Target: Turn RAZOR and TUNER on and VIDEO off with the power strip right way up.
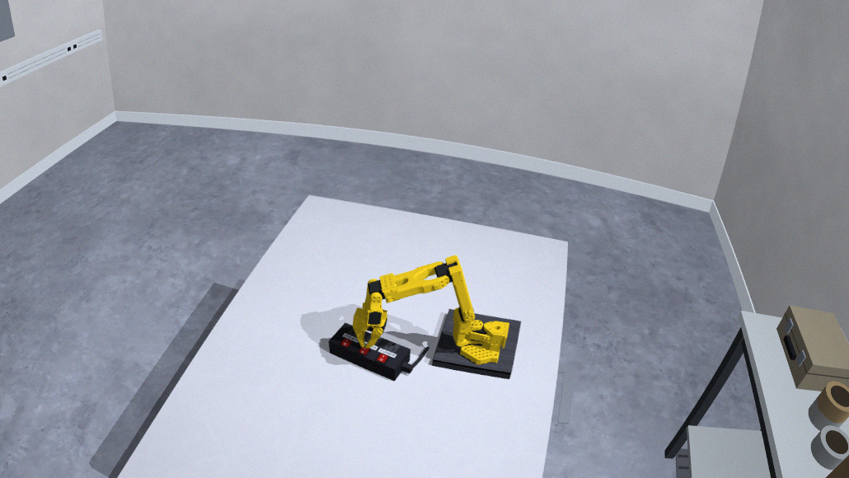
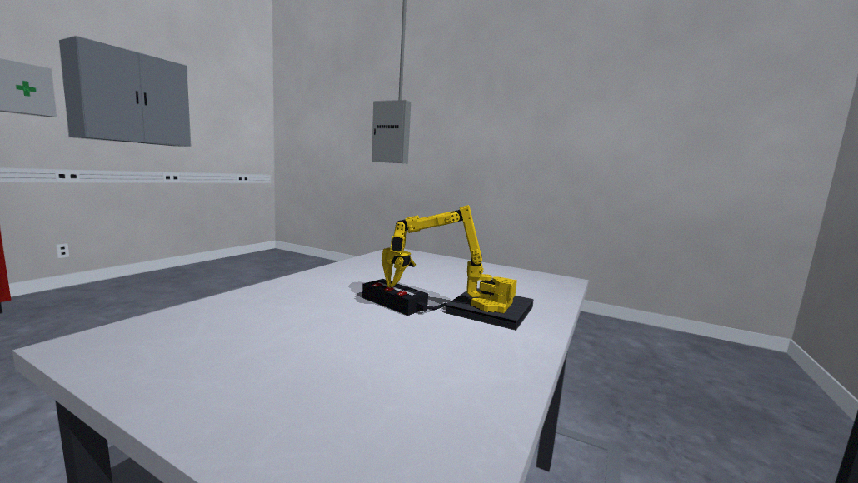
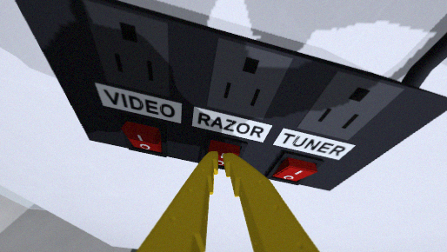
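The black power strip [image 1: 393, 365] [image 2: 414, 304] [image 3: 187, 65] lies face up on the white table, sockets and labels showing. It has three red rocker switches: VIDEO [image 3: 142, 136], RAZOR [image 3: 225, 149] and TUNER [image 3: 295, 169]. My gripper [image 3: 219, 161] [image 1: 364, 346] [image 2: 390, 285] is shut and empty. Its yellow fingertips rest on the near edge of the RAZOR switch and hide part of it. I cannot tell from the rockers which way each one is set.
The arm's black base plate [image 1: 504, 359] [image 2: 516, 311] stands right of the strip, and the strip's cable [image 1: 419, 358] [image 3: 428, 61] runs towards it. A side table [image 1: 772, 380] with a box [image 1: 813, 347] and tape rolls [image 1: 834, 402] stands at the far right.
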